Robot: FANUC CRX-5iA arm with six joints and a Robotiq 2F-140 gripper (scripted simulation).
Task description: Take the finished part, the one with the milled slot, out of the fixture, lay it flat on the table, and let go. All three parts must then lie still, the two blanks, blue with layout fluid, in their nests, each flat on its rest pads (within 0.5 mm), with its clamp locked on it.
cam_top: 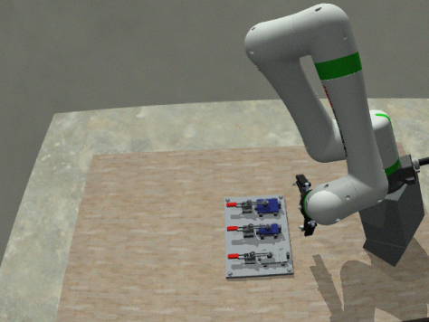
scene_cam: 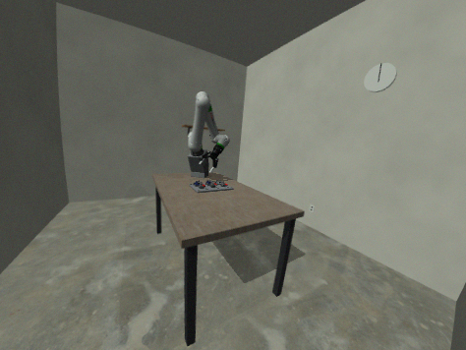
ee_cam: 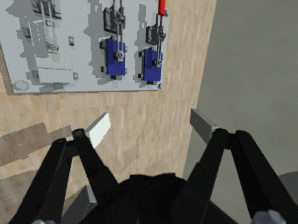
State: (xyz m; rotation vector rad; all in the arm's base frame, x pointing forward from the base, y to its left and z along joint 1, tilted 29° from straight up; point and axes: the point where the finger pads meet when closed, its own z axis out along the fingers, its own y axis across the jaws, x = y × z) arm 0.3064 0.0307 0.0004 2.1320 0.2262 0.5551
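Observation:
The grey fixture plate lies on the wooden table. Two blue blanks sit in the far and middle nests. The grey finished part sits in the near nest. Each nest has a toggle clamp with a red handle lying flat over its part. My gripper is open and empty. It hangs above bare table just beside the plate's edge on the robot's side, nearest the blue blanks.
The robot's dark pedestal stands on the table right of the fixture. The table's edge runs close by the plate on one side. Wood surface spreads left of and in front of the fixture.

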